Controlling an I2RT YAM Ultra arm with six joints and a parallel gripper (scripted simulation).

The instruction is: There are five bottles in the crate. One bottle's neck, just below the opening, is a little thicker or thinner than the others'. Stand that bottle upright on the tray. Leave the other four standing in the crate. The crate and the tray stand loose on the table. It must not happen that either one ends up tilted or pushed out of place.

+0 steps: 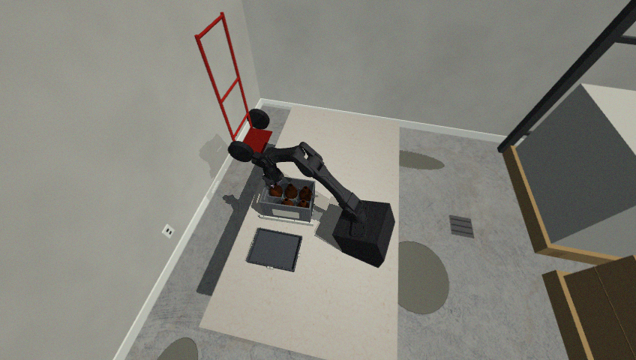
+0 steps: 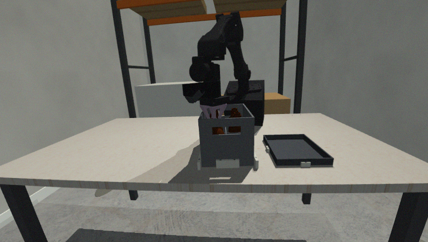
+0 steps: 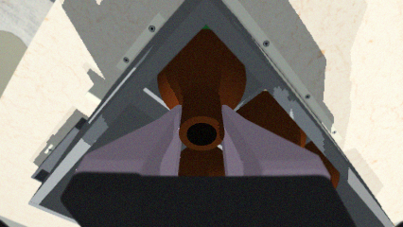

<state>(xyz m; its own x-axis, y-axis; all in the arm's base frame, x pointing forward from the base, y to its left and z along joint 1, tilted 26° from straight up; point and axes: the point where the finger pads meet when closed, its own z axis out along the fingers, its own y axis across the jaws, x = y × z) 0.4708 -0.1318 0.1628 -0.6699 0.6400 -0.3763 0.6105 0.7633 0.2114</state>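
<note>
A grey crate (image 2: 225, 138) stands on the table and holds several brown bottles (image 1: 290, 192). My gripper (image 3: 201, 113) reaches down into the crate's corner cell and its pale purple fingers are shut on the neck of a brown bottle (image 3: 202, 90), just below its open mouth. The bottle stands in its cell inside the crate. In the top view the gripper (image 1: 271, 182) is over the crate's far left corner. The dark tray (image 2: 296, 149) lies flat on the table beside the crate. In the exterior view the fingers (image 2: 213, 112) dip just under the crate's rim.
The arm's black base (image 1: 364, 232) stands on the table beside the crate. A red hand truck (image 1: 232, 88) leans at the wall behind the table. A shelf rack (image 2: 210, 45) with boxes stands behind the table.
</note>
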